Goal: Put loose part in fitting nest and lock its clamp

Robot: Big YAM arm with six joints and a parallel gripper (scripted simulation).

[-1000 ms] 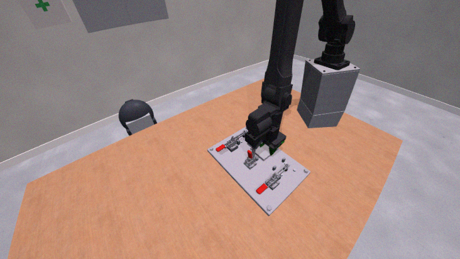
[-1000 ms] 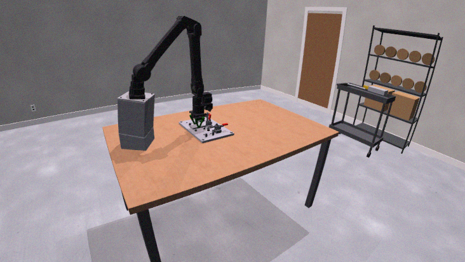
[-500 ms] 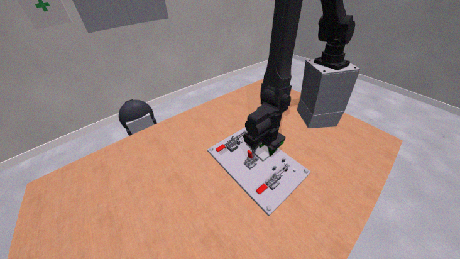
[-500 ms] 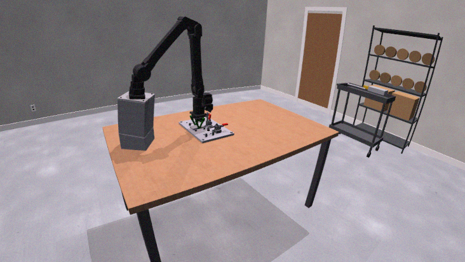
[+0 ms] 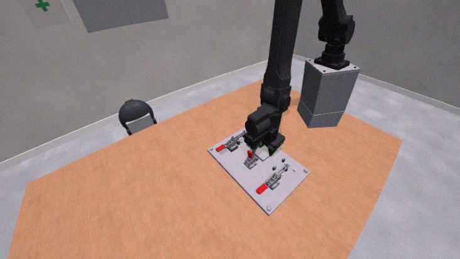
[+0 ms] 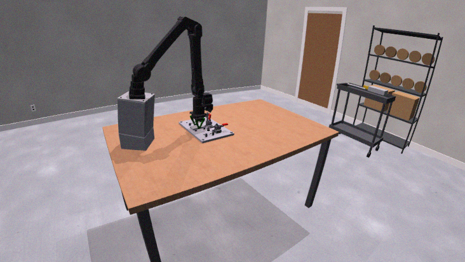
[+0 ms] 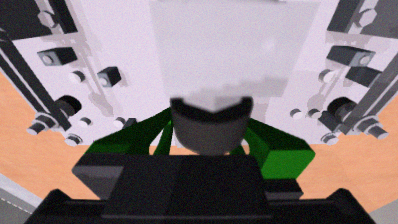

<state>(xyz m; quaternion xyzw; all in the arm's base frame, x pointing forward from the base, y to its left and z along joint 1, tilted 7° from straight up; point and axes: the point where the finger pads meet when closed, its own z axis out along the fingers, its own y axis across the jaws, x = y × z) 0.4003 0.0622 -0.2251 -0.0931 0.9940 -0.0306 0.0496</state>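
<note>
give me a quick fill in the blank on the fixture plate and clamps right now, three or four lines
1. The grey fixture plate carries ____ toggle clamps with red handles.
2. The red handle of the middle clamp stands ____, while the other two handles lie low.
3. The black gripper with green fingers is shut on a flat pale grey ____.
4. The fixture plate lies on an orange-brown wooden ____.

Missing words: three; upright; part; table
</note>
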